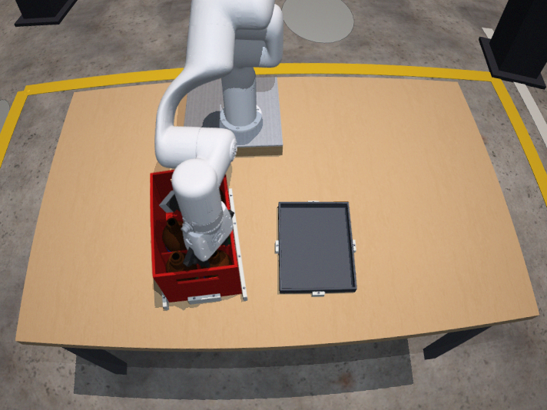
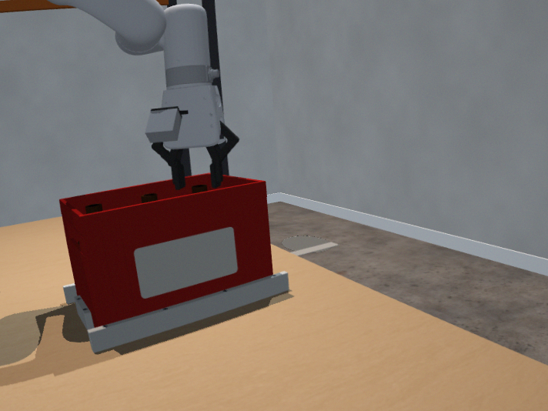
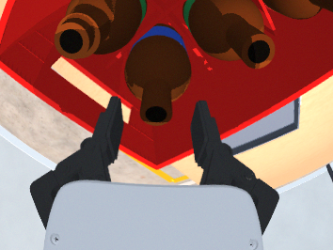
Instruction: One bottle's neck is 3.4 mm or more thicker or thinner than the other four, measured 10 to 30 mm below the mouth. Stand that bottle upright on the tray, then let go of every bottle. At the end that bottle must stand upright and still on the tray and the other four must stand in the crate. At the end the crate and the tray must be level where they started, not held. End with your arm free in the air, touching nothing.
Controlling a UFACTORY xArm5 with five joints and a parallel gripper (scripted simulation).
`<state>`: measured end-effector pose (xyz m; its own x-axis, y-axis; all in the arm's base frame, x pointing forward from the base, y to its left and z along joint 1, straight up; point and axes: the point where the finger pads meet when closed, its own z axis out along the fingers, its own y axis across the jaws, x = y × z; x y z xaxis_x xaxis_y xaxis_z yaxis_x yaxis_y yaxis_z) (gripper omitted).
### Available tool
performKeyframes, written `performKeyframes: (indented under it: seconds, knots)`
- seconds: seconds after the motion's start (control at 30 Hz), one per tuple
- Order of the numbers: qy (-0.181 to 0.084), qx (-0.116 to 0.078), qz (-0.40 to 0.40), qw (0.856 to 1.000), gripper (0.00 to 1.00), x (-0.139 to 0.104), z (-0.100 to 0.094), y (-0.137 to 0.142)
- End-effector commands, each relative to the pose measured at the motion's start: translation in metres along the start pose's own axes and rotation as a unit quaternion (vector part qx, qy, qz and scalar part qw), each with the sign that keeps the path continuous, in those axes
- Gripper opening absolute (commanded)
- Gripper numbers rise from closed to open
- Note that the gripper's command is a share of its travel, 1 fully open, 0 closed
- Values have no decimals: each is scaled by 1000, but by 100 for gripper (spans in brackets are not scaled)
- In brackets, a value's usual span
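Note:
My gripper [image 2: 197, 185] [image 3: 157, 111] is open, pointing down with its fingertips at the crate's front-right corner. The neck of a blue-banded brown bottle [image 3: 159, 66] [image 1: 217, 258] stands between the fingers, with a gap on each side. In the wrist view, a bottle with a wide-looking mouth [image 3: 77, 39] stands at upper left and another bottle [image 3: 259, 51] at upper right. More brown glass shows at the top right edge. The red crate [image 1: 198, 289] [image 2: 252, 247] [image 3: 301, 70] holds them upright. The dark tray [image 1: 316, 290] [image 3: 263, 126] lies flat and empty.
The crate's walls rise close around the bottle necks. Pale guide rails [image 1: 239, 256] [image 2: 190, 312] run along the crate's base, and small clips [image 1: 318, 293] sit around the tray. The arm's base plate [image 1: 269, 110] is at the back.

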<state>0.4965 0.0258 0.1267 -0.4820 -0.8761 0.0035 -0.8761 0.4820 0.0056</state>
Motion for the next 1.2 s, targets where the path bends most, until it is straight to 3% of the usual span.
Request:
performKeyframes:
  seconds: [0.0, 0.4, 1.17]
  knots:
    - [-1, 2, 0, 1000, 65, -1, 2, -1]
    - [-1, 2, 0, 1000, 65, -1, 14, -1]
    - [-1, 2, 0, 1000, 65, -1, 18, -1]
